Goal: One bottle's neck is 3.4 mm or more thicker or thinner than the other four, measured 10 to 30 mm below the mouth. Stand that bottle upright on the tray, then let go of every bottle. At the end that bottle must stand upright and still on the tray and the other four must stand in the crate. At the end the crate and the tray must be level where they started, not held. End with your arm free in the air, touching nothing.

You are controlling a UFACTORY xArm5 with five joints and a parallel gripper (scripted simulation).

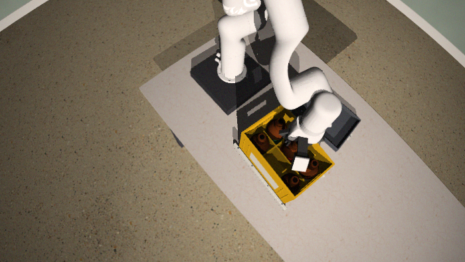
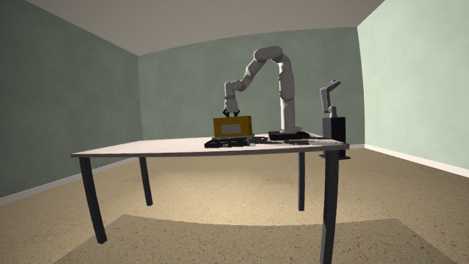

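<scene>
- Yellow crate [image 1: 262,171] rests on the table [image 1: 349,206], holding five brown bottles upright in its compartments.
- Gripper [image 2: 231,114] hangs just above the crate's middle, over a central bottle [image 1: 291,150]; jaws spread, gripping nothing.
- Dark tray [image 1: 345,128] lies beside the crate at 2 o'clock, with no bottle on it.

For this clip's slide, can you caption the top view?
White arm's open gripper hovers over brown bottles in the yellow crate, dark tray beside it.
</scene>
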